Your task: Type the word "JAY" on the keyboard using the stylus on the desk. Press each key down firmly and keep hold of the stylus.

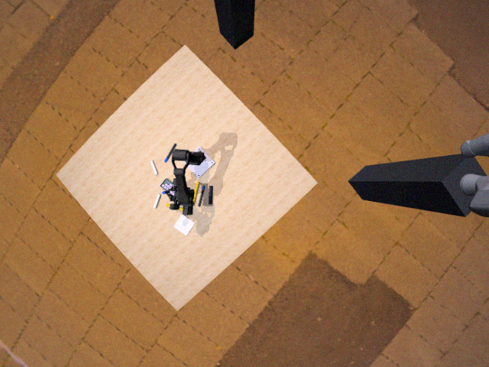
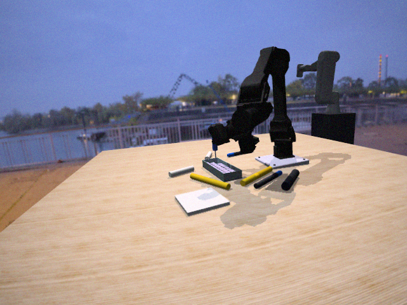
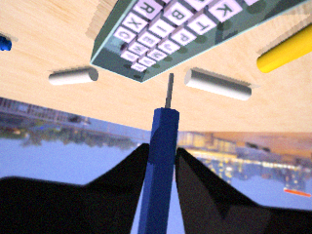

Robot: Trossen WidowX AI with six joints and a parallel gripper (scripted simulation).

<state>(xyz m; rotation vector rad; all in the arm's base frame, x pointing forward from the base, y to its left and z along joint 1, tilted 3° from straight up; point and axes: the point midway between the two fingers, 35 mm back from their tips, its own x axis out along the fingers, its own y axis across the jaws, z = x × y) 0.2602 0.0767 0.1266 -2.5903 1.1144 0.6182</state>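
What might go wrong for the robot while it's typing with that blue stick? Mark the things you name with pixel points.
The blue stylus [image 2: 215, 147] [image 3: 164, 138] could twist or slip in the gripper [image 2: 217, 139] [image 3: 162, 151] under a firm press, since the fingers pinch it only from two sides. Its thin tip might also hit a neighbouring key, because the keys on the keyboard [image 1: 166, 184] [image 2: 226, 173] [image 3: 195, 36] are small and packed closely together.

White pad [image 1: 183, 226] [image 2: 201, 201] near black arm [image 1: 180, 183] [image 2: 279, 94], on pale table [image 1: 177, 272] [image 2: 164, 256] [image 3: 44, 54].
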